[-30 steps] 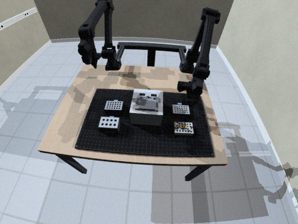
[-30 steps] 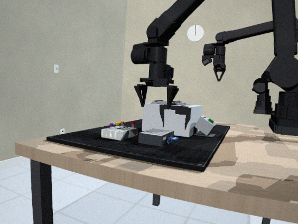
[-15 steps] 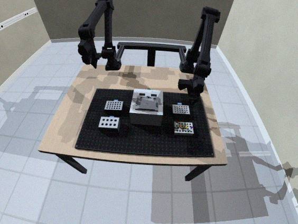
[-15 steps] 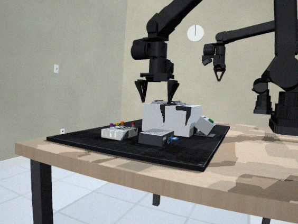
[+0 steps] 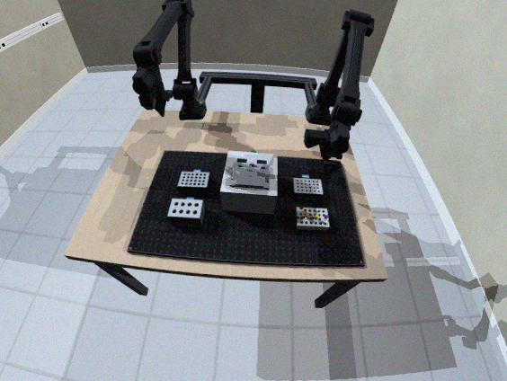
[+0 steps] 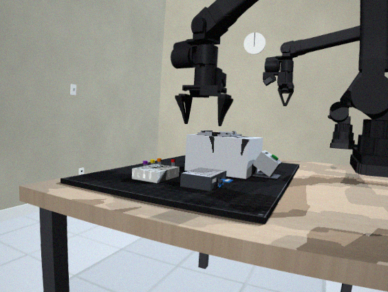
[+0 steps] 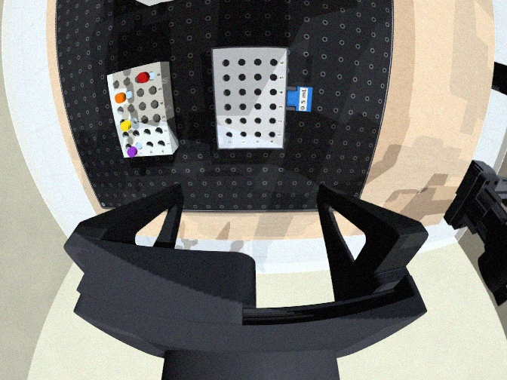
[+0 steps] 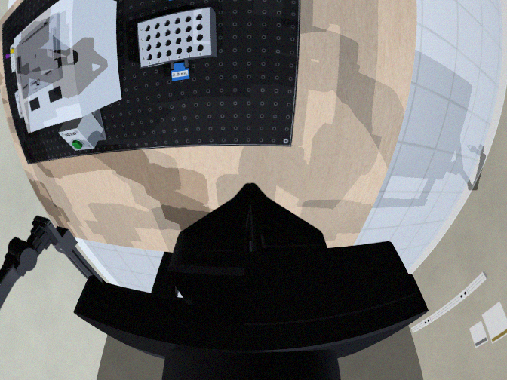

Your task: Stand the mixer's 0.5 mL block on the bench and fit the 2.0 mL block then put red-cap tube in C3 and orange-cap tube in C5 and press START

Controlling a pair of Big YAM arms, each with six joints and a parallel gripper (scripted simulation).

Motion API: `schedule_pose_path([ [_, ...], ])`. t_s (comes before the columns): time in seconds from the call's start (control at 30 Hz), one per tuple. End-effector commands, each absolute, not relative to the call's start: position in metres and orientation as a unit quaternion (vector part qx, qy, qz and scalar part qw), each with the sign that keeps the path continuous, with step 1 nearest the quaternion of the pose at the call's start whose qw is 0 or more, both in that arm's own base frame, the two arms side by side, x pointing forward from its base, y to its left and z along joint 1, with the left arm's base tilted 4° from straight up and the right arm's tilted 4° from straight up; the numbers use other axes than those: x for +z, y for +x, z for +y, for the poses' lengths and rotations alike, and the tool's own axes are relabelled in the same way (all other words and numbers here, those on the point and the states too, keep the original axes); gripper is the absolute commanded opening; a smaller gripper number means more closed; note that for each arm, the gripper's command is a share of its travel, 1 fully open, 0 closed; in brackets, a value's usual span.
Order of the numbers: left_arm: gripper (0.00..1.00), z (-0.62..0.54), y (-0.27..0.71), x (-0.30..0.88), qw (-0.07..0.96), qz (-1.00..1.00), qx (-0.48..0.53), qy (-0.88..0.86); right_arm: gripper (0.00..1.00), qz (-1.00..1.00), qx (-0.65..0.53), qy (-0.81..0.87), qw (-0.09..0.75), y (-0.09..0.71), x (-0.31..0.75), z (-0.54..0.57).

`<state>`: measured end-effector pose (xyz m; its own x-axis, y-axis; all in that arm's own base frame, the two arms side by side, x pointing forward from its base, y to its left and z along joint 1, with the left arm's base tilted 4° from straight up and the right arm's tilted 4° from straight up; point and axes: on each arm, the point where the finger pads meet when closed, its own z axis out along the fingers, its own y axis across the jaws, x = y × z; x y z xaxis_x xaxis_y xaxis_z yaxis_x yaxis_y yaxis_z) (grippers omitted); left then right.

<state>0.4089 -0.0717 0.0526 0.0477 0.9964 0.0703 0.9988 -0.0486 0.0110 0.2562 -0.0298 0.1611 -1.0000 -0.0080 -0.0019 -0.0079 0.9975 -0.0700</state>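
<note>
One camera looks down over the whole table; another looks from the side, near the table's edge. My two wrist cameras look down past my fingers, and both see the black mat (image 7: 262, 176) (image 8: 228, 110).

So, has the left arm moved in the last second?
Yes, upward. In the exterior view, the left arm's jaws now end above the mixer's top; before, they reached past it.
</note>
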Motion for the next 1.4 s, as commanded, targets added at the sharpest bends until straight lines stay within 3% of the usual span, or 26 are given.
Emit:
schedule_pose_path([
  [0.0,1.00,-0.071,0.421,0.076,0.002,-0.695,-0.040,-0.718,0.00,0.999,-0.035,-0.006,0.041,0.283,0.191,-0.026],
  [0.87,1.00,-0.075,0.427,0.119,-0.002,-0.697,-0.043,-0.716,0.00,0.999,-0.034,-0.007,0.004,0.260,0.163,-0.025],
  [1.37,1.00,-0.085,0.425,0.146,-0.007,-0.690,-0.046,-0.722,0.00,0.999,-0.035,-0.006,0.027,0.274,0.181,-0.026],
])
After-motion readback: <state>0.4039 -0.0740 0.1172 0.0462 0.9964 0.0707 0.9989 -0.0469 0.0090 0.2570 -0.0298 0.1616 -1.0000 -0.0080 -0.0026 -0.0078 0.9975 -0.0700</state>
